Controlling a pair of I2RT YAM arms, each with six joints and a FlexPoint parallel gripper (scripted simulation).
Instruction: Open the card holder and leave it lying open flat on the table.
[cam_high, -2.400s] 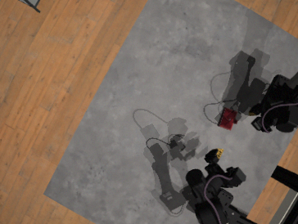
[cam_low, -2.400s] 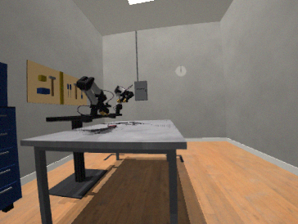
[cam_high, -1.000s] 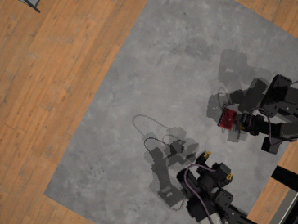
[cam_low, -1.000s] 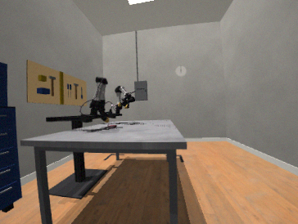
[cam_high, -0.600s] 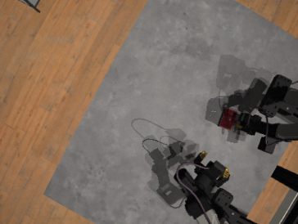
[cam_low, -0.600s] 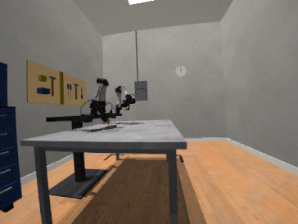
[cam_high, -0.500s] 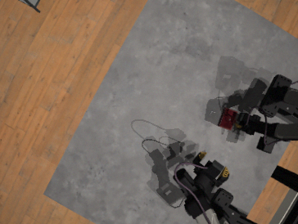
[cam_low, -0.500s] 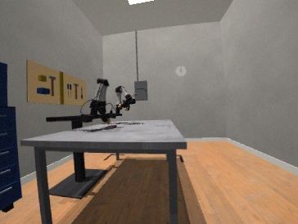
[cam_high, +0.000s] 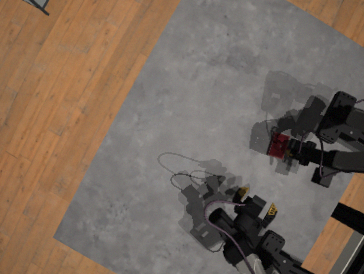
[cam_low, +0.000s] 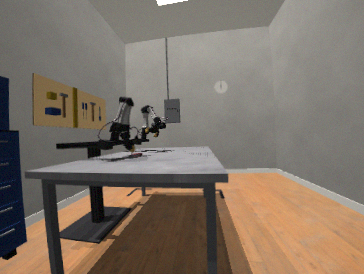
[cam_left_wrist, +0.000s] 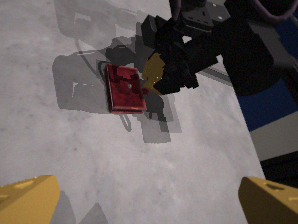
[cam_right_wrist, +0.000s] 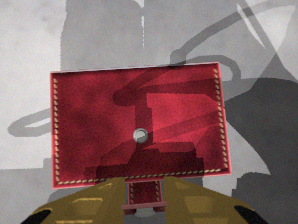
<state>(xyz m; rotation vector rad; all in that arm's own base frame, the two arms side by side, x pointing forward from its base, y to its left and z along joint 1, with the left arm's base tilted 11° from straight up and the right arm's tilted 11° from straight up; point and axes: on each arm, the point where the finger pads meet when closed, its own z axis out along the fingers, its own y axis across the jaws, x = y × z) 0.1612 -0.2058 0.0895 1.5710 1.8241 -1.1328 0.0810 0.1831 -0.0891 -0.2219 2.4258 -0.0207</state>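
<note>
Grey table (cam_high: 150, 100) (cam_low: 125, 177) (cam_left_wrist: 75, 150) (cam_right_wrist: 30, 30) under everything. Left gripper (cam_high: 257, 201) (cam_low: 152, 131) (cam_left_wrist: 149, 185): well apart from card holder, jaws spread wide, nothing held. Right gripper (cam_high: 289, 151) (cam_low: 132, 149) (cam_left_wrist: 150, 90) (cam_right_wrist: 145, 182): at card holder's tab side, jaws narrowed, fingertips flanking tab; cannot tell if clenched on it. Red card holder (cam_high: 278, 145) (cam_low: 136, 155) (cam_left_wrist: 125, 92) (cam_right_wrist: 100, 120): on table, looks closed. Tab (cam_right_wrist: 145, 192): juts from card holder's long edge. Round stud (cam_left_wrist: 130, 86) (cam_right_wrist: 140, 135): on card holder's upper face.
</note>
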